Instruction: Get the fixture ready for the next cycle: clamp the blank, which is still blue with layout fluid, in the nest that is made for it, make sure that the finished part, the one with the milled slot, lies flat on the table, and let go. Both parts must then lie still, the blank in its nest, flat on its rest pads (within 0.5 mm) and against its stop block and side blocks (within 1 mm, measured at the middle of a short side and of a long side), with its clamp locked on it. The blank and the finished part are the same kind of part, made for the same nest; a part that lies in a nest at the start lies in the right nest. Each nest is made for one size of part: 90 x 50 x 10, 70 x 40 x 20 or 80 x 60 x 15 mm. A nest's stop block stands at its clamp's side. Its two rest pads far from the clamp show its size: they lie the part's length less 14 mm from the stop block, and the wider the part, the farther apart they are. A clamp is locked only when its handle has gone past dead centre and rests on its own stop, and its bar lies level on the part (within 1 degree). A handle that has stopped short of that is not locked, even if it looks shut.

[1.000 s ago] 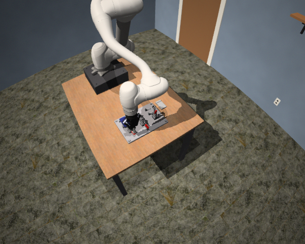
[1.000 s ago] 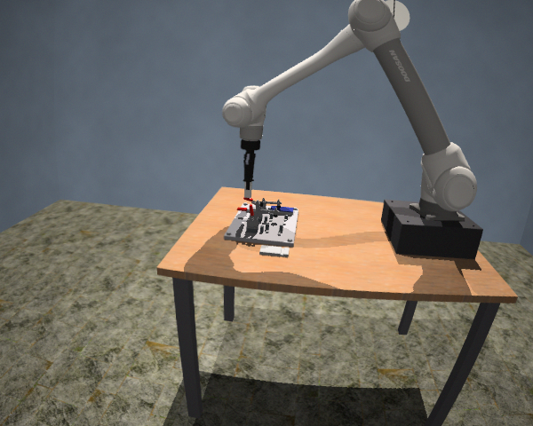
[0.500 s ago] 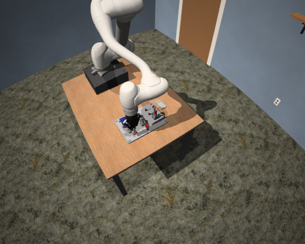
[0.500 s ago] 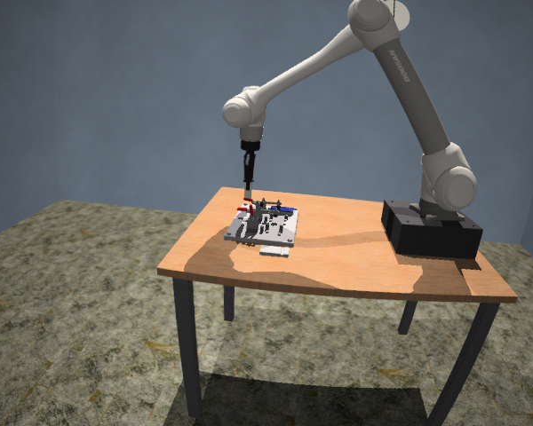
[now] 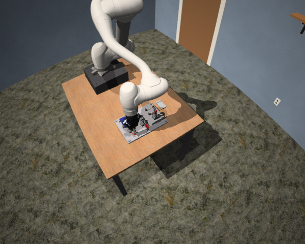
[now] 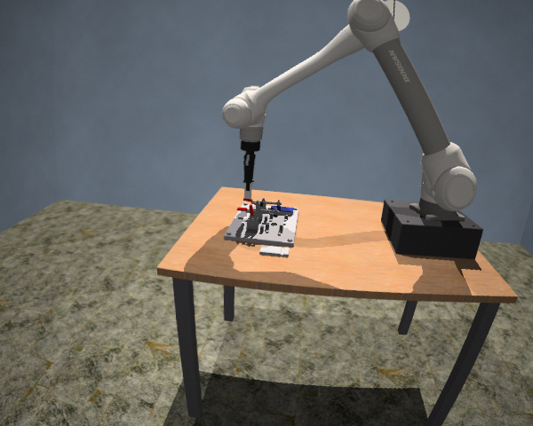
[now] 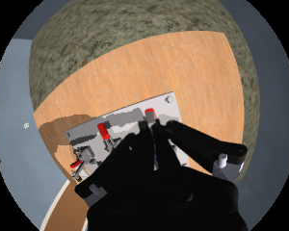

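The grey fixture plate (image 5: 139,123) lies on the wooden table. The blue blank (image 5: 123,120) sits in the nest at the plate's left end, partly hidden by my arm; it also shows in the exterior view (image 6: 285,209). The grey finished part (image 5: 161,104) with its slot lies flat on the table beside the plate, also seen in the exterior view (image 6: 274,250). My gripper (image 5: 133,130) points straight down, shut and empty, its tips at the red clamp handle (image 7: 148,114) of the blank's nest. I cannot tell whether they touch it.
Two more clamps with red handles (image 5: 146,126) (image 5: 155,112) stand on the plate to the right of the gripper. The arm's black base block (image 5: 105,75) stands at the table's far end.
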Available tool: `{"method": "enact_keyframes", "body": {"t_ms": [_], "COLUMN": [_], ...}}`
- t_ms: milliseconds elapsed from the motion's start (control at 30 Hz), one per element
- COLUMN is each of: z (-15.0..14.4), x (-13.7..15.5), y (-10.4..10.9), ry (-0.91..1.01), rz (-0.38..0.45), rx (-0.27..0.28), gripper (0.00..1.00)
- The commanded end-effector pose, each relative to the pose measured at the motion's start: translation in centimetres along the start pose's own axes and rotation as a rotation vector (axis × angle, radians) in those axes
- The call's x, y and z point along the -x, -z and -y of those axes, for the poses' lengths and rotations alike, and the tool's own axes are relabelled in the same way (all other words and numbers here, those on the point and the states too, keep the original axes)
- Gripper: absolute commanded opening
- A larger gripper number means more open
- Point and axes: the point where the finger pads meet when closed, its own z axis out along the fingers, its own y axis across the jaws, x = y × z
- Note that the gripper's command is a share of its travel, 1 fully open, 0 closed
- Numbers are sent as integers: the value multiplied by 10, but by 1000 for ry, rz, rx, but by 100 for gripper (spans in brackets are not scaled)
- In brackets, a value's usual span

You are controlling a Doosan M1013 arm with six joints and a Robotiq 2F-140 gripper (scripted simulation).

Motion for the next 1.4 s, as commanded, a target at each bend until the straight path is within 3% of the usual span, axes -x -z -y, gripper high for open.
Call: {"method": "enact_keyframes", "body": {"t_ms": [0, 1367], "z": [0, 0], "x": [0, 0], "y": [0, -4], "ry": [0, 0], "rz": [0, 0], "rx": [0, 0], "gripper": [0, 0]}}
